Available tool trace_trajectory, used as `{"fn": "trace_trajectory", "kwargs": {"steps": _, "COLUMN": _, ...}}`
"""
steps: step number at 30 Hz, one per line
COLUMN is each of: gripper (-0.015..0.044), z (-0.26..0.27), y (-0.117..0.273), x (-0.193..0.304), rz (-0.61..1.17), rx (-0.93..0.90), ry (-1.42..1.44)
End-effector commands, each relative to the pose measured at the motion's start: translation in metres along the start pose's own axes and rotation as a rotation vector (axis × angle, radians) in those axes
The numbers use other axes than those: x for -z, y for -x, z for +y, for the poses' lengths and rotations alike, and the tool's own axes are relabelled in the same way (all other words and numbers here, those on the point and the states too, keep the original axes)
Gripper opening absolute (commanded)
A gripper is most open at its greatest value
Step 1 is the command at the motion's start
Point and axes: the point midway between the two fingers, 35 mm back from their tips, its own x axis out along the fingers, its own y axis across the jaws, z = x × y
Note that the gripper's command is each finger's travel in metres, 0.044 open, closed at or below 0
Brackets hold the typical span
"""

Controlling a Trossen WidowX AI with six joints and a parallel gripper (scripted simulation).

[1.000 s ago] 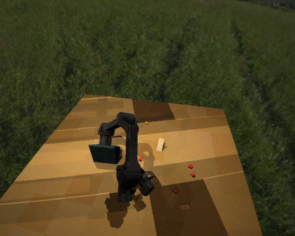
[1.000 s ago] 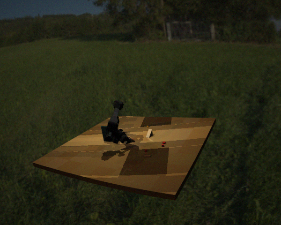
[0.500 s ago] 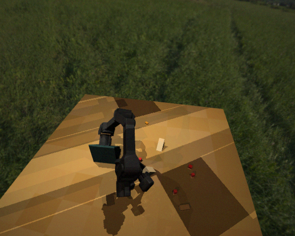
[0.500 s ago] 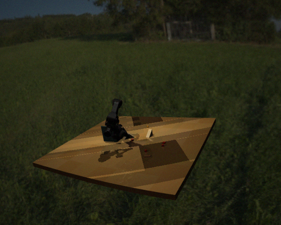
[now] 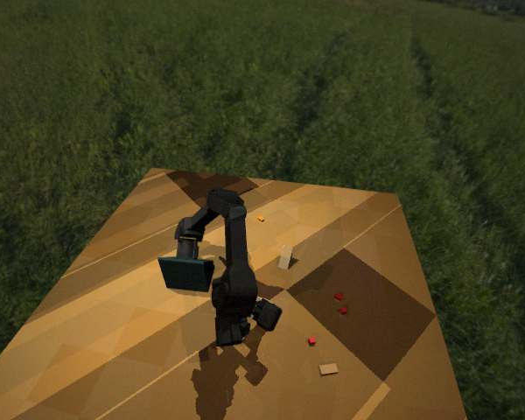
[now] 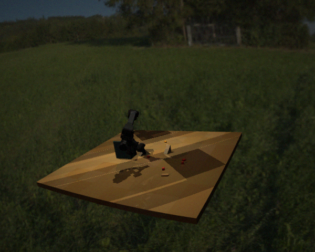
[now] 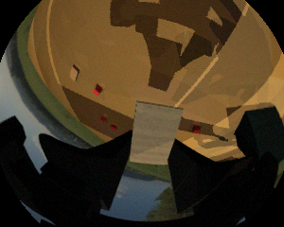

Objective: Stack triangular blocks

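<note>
Clamped between the two dark fingers of the gripper (image 7: 151, 166), a pale triangular block (image 7: 156, 128) is seen in the wrist view, held up above the table (image 5: 118, 361) with the jaws shut on its sides. From the top view the gripper (image 5: 228, 336) itself is largely hidden under the black arm (image 5: 235, 253), and the held block cannot be made out there. The second triangular block (image 5: 285, 257) is shown resting on the table beside the arm, well apart from the gripper. The carrying step is judged to be in hand: one block has been picked up and is yet to be brought over the other. The next move is thought to call for the held block to be turned so its sloped face meets the lower block's slope, lowered gently with the ends kept even, and released without the lower block being pushed. Three small red cubes (image 5: 339, 296) and a flat tan tile (image 5: 328, 368) are scattered near the front of the table, a tiny orange piece (image 5: 261, 219) lies further back, and a dark teal panel (image 5: 185, 273) stands beside the arm. The table is a patchwork of light and dark brown wooden squares, crossed by the arm's shadow (image 5: 221, 380), and is set in an open grassy field under dim light, with trees and a fence visible in the exterior view.
</note>
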Motion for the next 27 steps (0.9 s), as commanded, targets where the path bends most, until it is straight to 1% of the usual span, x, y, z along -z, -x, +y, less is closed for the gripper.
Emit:
{"fn": "trace_trajectory", "kwargs": {"steps": 1, "gripper": 0.0, "z": -0.0002, "y": -0.0006, "x": 0.0027, "rz": -0.03, "rx": 0.021, "ry": 0.166}}
{"fn": "trace_trajectory", "kwargs": {"steps": 27, "gripper": 0.0, "z": -0.0013, "y": -0.0044, "x": 0.0076, "rz": -0.114, "rx": 0.188, "ry": 1.051}}
